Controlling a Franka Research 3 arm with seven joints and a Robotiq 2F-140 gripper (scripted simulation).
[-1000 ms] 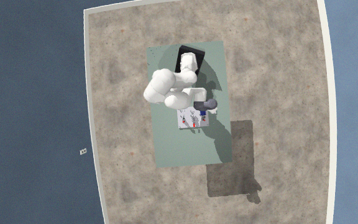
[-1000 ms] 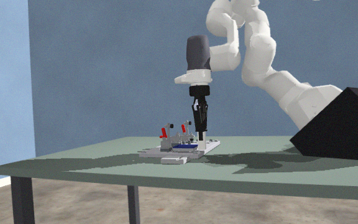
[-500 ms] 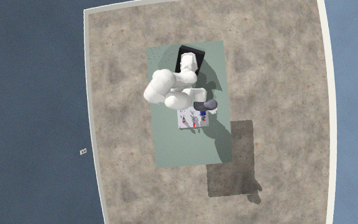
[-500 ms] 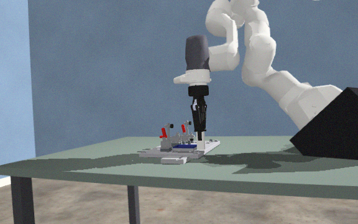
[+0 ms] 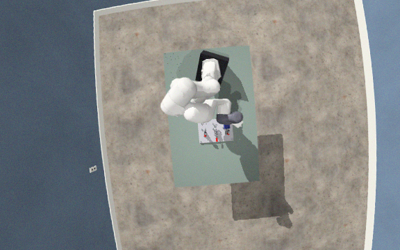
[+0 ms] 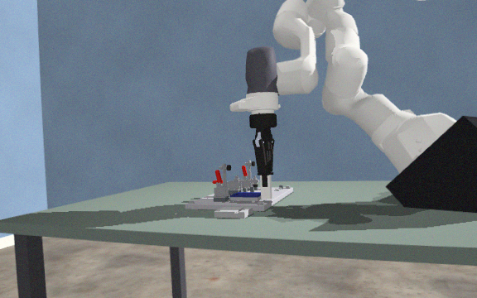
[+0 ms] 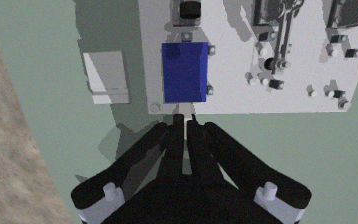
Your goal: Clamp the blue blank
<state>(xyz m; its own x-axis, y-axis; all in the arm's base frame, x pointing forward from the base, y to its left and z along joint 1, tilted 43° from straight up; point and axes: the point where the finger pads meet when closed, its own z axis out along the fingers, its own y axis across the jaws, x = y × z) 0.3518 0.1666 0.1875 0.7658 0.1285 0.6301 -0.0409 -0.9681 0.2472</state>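
The blue blank lies in the outer nest, its far short edge close to the stop block and its long side beside the two side blocks. Exact gaps and pad contact cannot be told. This nest's clamp is open, its bar up with the black tip off the blank, its red handle raised. The finished part lies flat on the table beside the base plate, its slot visible. My gripper is shut and empty, pointing down at the blank's near short end; a pale piece shows at the fingertips.
The base plate carries two other nests without parts, beside the blank's nest. The middle clamp's bar reaches over its nest. The clamps stand up as obstacles. The black robot mount is at the back of the table.
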